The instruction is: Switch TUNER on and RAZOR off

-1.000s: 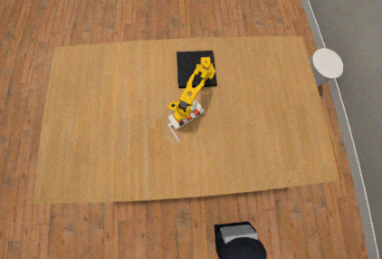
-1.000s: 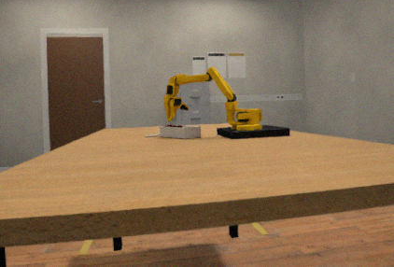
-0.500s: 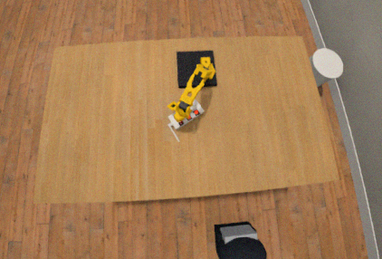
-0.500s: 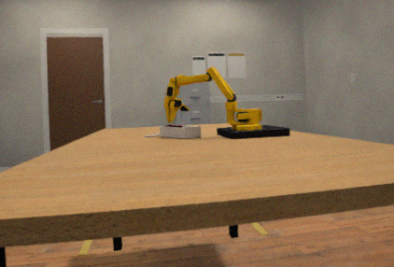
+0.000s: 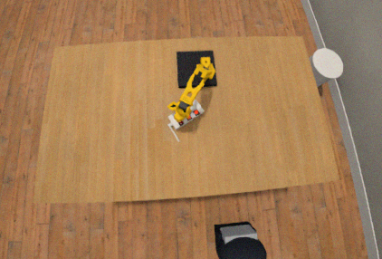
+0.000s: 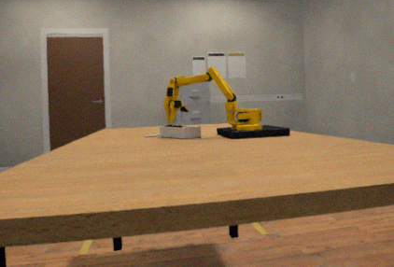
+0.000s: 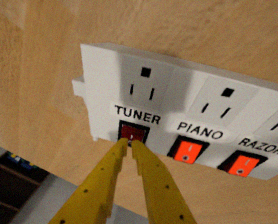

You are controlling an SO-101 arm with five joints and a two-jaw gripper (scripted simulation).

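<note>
A white power strip (image 7: 185, 105) (image 5: 197, 114) (image 6: 180, 131) lies right way up on the table, sockets and labels facing up. In the wrist view its TUNER switch (image 7: 133, 132) is dark red and unlit. The PIANO switch (image 7: 187, 149) and the RAZOR switch (image 7: 241, 163) glow bright orange-red. My gripper (image 7: 128, 143) (image 5: 178, 119) (image 6: 170, 121) is shut with nothing between the fingers. Its yellow fingertips sit right at the near edge of the TUNER switch, touching or almost touching it.
The arm's black base plate (image 5: 186, 59) (image 6: 254, 132) sits behind the strip. A short white cord (image 5: 175, 132) runs from the strip's end. A round white stool (image 5: 327, 62) stands off the table's right edge, a dark box (image 5: 237, 239) off its near edge.
</note>
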